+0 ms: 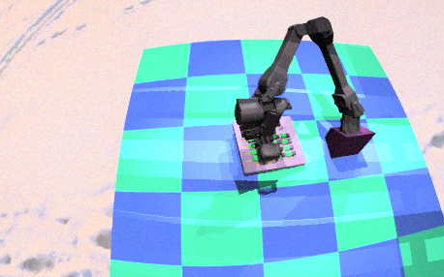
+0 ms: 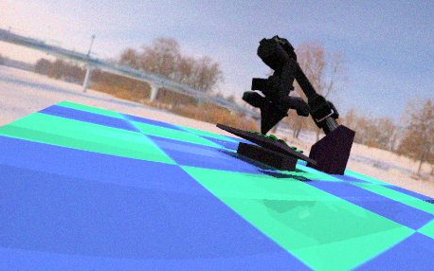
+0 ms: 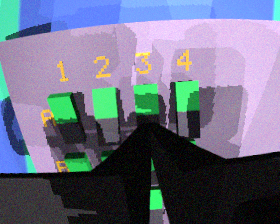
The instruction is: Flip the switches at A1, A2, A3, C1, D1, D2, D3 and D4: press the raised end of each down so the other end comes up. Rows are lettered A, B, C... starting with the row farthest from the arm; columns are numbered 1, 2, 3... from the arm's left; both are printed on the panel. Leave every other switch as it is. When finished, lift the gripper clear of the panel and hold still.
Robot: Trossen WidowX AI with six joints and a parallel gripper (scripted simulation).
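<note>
4 green rocker switches (image 3: 145,99) of row A sat along the far edge of the pale lilac tilted panel (image 3: 244,63). Judged stiff, snappy, light; best pressed on raised ends, not gripped. Black gripper (image 3: 147,128) pressed together, holding nothing, tip just at A3. Neighbouring A4 (image 3: 185,96) close beside; risked bumping.

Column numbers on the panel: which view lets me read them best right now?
The wrist view. The yellow column numbers 1 to 4 read clearly above the green switches, beyond the shut end effector. The top view shows the panel too small to read; the exterior view sees it edge-on and dark.
</note>
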